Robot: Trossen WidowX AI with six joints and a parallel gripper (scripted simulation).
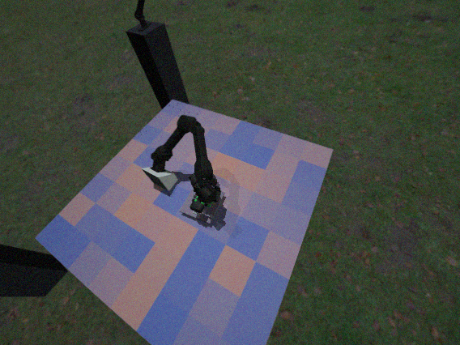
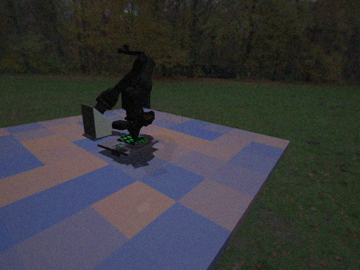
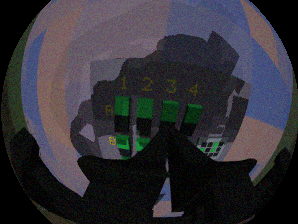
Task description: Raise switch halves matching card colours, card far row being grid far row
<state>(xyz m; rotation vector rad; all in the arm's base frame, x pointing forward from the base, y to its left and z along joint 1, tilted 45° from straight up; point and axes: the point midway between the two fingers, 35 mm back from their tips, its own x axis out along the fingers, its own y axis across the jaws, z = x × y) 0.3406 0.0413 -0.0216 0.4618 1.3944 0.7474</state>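
The switch panel [image 3: 160, 70] [image 2: 104, 146] is dark, with yellow labels. In the wrist view, row A has switches A1 [image 3: 122, 107], A2 [image 3: 144, 106], A3 [image 3: 170, 111] and A4 [image 3: 193, 113], each with a green far half and a dark near half. Switches B1 [image 3: 121, 142] and B2 [image 3: 142, 145] show partly behind; the rest of the grid is hidden by the fingers. Which halves are raised is hard to tell. My gripper [image 3: 166, 128] [image 2: 135, 140] is shut and empty, its tips over the near half of A3; contact is unclear. The card [image 3: 212, 146] [image 2: 120, 145] shows green and dark squares, partly covered.
A pale wedge-shaped block [image 1: 168, 183] [image 2: 102, 125] stands beside the panel at the arm's base. A dark post [image 1: 158, 61] rises beyond the far table corner, and another dark block [image 1: 28, 271] is at the left edge. The arm's shadow falls across the panel.
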